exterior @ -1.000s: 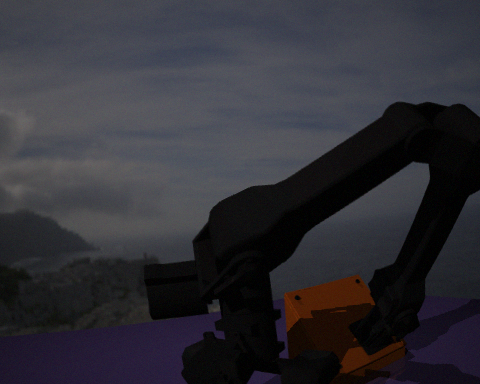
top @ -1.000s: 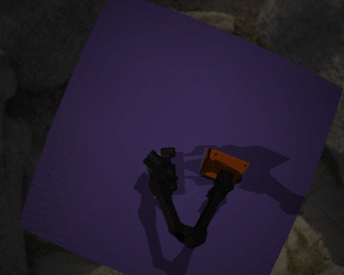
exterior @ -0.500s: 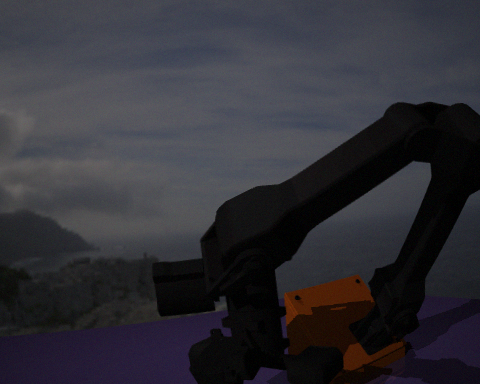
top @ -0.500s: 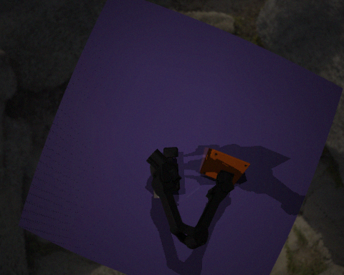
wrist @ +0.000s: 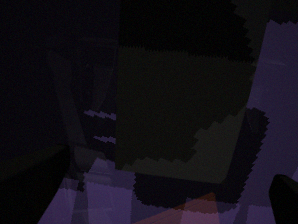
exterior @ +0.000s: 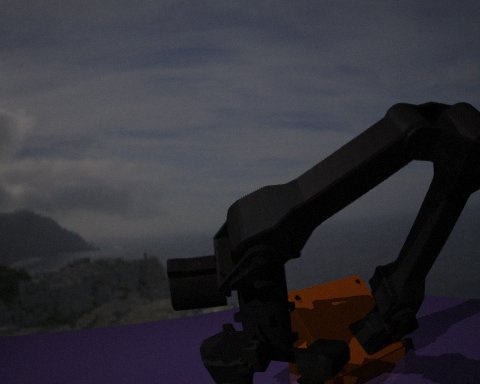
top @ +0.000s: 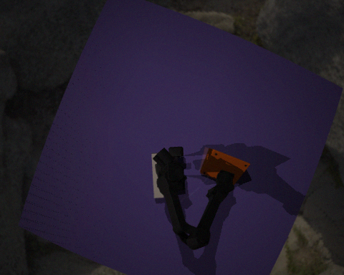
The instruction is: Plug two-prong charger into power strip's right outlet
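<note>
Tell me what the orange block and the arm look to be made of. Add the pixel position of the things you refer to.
Orange block (top: pixel 229 160) (exterior: pixel 329 291): probably painted metal or hard plastic, fairly smooth; its colour is even, its edges are straight and small dark holes sit near its corners.

Arm (top: pixel 175 211) (exterior: pixel 354 167): likely dark metal or hard plastic, matte, as its rigid links show only dull, soft shading. The dim light leaves both open.
</note>
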### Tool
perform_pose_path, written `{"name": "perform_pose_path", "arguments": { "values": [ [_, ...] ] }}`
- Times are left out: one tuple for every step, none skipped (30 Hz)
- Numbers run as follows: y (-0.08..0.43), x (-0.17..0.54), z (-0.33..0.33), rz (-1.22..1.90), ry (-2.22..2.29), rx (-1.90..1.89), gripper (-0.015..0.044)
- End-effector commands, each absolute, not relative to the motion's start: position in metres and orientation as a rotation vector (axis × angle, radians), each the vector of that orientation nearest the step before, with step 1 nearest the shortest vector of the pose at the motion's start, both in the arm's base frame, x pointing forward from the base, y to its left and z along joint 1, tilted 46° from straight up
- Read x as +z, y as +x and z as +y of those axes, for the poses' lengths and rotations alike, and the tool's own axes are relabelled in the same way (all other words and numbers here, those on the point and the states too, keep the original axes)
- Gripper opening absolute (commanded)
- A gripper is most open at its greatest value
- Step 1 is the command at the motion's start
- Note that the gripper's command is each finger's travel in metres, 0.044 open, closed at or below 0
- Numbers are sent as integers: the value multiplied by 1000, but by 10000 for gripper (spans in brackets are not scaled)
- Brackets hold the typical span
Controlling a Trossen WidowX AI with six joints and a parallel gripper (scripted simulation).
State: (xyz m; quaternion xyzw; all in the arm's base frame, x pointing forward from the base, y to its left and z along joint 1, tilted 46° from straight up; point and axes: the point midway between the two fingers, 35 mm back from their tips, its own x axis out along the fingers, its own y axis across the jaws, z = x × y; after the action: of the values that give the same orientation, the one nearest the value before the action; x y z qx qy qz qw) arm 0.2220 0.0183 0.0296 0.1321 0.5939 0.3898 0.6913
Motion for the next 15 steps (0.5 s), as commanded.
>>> {"name": "perform_pose_path", "arguments": {
  "values": [
    [216,28,17,1326,289,870,440],
    [215,27,16,1326,289,870,440],
    [214,27,16,1326,289,870,440],
    [212,27,16,1326,289,871,440],
    [211,26,15,1326,290,871,440],
    [210,26,15,1326,290,871,440],
    [208,25,15,1326,290,871,440],
    [207,25,15,1326,290,871,440],
    [205,24,14,1326,290,871,440],
    [204,24,14,1326,290,871,440],
    [203,23,14,1326,290,871,440],
    [201,23,14,1326,290,871,440],
    [200,23,14,1326,290,872,440],
    [199,22,13,1326,291,872,440],
    [197,22,13,1326,291,872,440]
  ]
}}
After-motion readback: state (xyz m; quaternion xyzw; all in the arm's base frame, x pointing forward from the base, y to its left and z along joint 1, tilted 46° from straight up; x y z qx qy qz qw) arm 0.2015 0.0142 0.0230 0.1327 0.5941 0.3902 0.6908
